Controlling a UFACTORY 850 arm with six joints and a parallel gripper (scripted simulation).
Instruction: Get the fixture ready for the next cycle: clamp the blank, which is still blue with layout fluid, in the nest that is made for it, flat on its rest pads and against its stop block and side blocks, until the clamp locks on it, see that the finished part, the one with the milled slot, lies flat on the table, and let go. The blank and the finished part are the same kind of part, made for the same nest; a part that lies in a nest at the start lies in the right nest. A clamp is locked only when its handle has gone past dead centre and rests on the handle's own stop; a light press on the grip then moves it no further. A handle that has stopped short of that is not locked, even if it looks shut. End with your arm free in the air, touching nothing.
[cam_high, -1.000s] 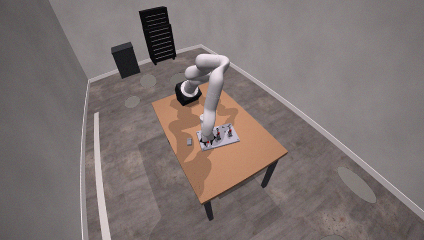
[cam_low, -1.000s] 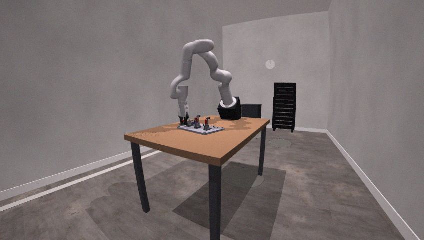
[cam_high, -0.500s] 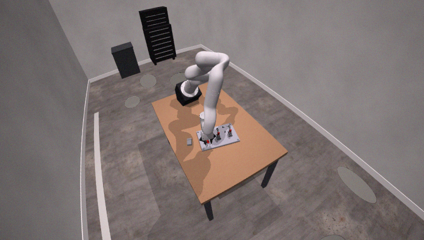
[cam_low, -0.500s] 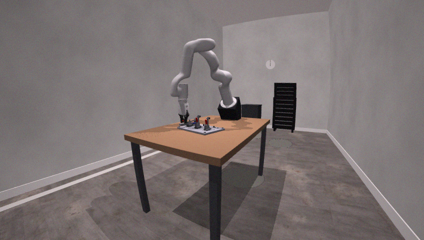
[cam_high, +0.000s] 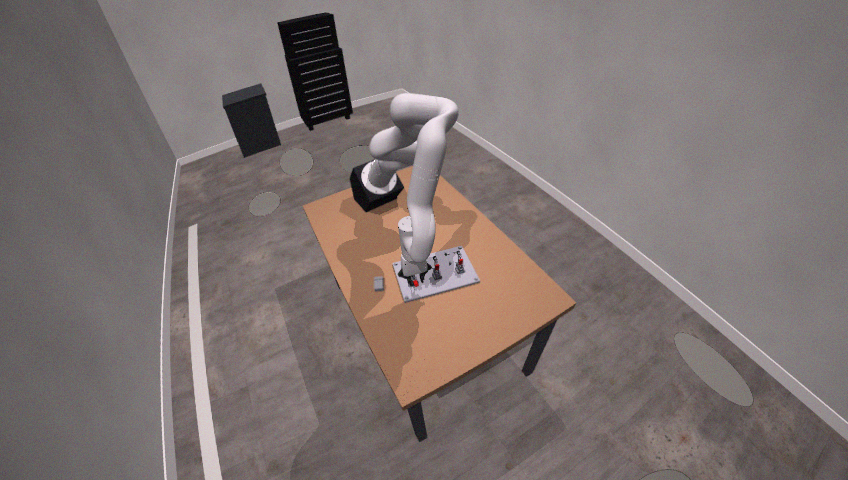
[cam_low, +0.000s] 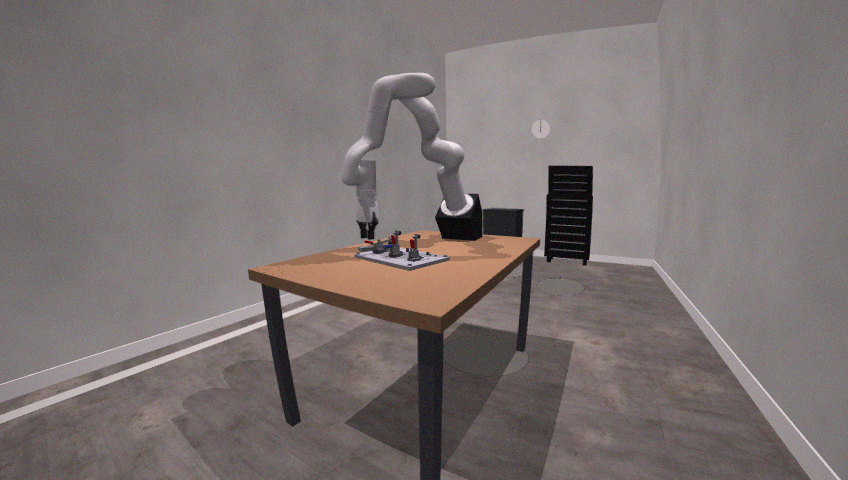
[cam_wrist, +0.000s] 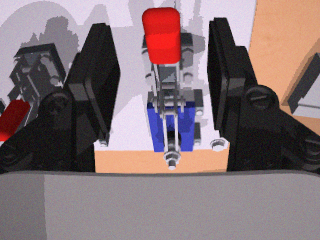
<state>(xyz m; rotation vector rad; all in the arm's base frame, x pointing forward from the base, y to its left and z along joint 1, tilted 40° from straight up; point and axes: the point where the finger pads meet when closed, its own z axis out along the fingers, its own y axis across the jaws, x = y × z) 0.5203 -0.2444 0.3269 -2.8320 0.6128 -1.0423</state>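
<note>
The blue blank (cam_wrist: 172, 127) lies in the nest at the fixture plate's (cam_high: 437, 273) near-left end, under a toggle clamp. The clamp's red grip (cam_wrist: 162, 34) lies low and points away from the blank; in the exterior view (cam_low: 370, 242) it looks nearly level. My gripper (cam_wrist: 161, 45) hangs a little above the grip with its fingers about half apart and nothing between them. It also shows in the top and exterior views (cam_high: 414, 274) (cam_low: 367, 228). The grey finished part (cam_high: 378, 283) lies flat on the table to the left of the plate, and at the wrist view's right edge (cam_wrist: 308, 90).
Two more toggle clamps (cam_high: 436, 267) (cam_high: 459, 261) stand on the plate with red handles upright; one shows at the wrist view's left edge (cam_wrist: 14, 116). The arm's black base (cam_high: 374, 189) sits at the table's far end.
</note>
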